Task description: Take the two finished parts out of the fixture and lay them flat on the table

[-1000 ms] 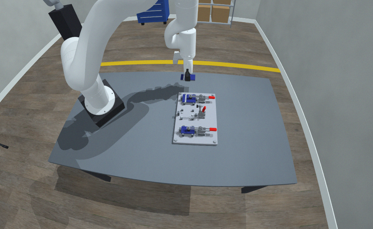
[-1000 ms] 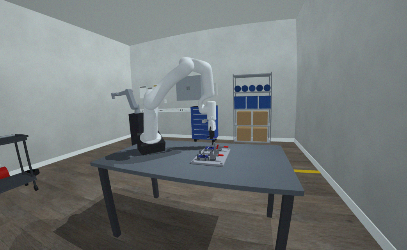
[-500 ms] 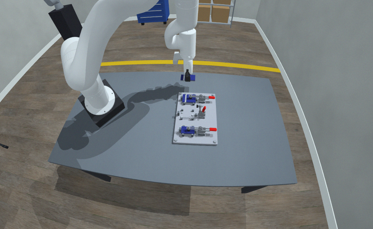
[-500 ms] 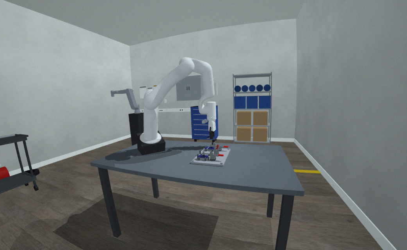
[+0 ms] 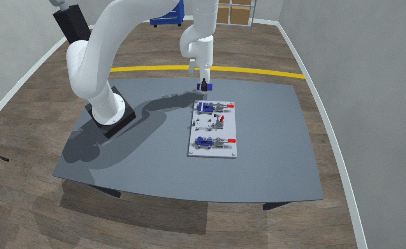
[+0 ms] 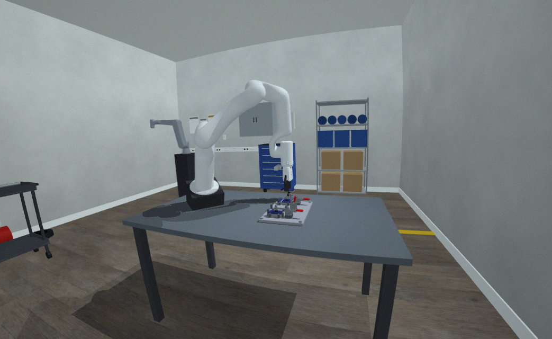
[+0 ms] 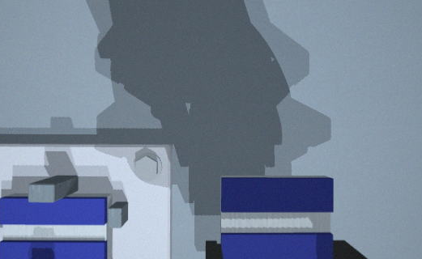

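My gripper [image 5: 203, 87] is shut on a blue part with a milled slot [image 5: 204, 86] and holds it just above the table, behind the far end of the white fixture plate [image 5: 212, 128]. In the wrist view the held part [image 7: 276, 214] shows its pale slot between two blue halves. On the plate, the far station holds a blue slotted part [image 5: 203, 106] [image 7: 53, 222] under a closed clamp with a red handle [image 5: 229, 105]. The near station holds another blue part [image 5: 203, 141] under a closed clamp [image 5: 231, 140]. The middle station is empty and its clamp [image 5: 220, 120] stands raised.
The arm's black base [image 5: 109, 116] sits at the table's left back. The arm's shadow falls across the table left of the plate. A shelf with boxes [image 6: 342, 145] and a blue cabinet [image 6: 274, 166] stand behind the table.
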`<state>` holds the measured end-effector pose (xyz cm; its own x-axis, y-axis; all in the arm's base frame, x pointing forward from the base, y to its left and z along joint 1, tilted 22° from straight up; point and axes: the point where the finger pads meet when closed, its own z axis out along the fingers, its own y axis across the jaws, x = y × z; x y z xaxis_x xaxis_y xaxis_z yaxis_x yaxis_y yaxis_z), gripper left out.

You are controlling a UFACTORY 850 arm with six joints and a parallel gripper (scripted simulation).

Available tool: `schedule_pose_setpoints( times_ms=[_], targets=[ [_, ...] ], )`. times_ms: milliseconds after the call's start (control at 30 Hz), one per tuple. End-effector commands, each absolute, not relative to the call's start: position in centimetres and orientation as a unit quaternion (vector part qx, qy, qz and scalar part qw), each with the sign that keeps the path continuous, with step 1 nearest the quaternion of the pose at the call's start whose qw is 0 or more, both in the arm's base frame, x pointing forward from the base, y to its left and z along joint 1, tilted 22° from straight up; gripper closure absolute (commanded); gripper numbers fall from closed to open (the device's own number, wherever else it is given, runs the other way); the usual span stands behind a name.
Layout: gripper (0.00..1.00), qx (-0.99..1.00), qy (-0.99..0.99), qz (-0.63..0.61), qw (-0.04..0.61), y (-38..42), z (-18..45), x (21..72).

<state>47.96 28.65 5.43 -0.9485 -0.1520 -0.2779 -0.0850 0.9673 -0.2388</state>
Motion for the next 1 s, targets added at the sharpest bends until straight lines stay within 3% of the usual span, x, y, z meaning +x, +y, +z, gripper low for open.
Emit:
schedule_pose_setpoints(
  times_ms=[0,967],
  targets=[
    [1.00,-0.060,0.980,-0.112,0.150,28.5,4.5,48.3],
    [1.00,-0.060,0.980,-0.112,0.150,27.6,0.2,49.8]
  ],
)
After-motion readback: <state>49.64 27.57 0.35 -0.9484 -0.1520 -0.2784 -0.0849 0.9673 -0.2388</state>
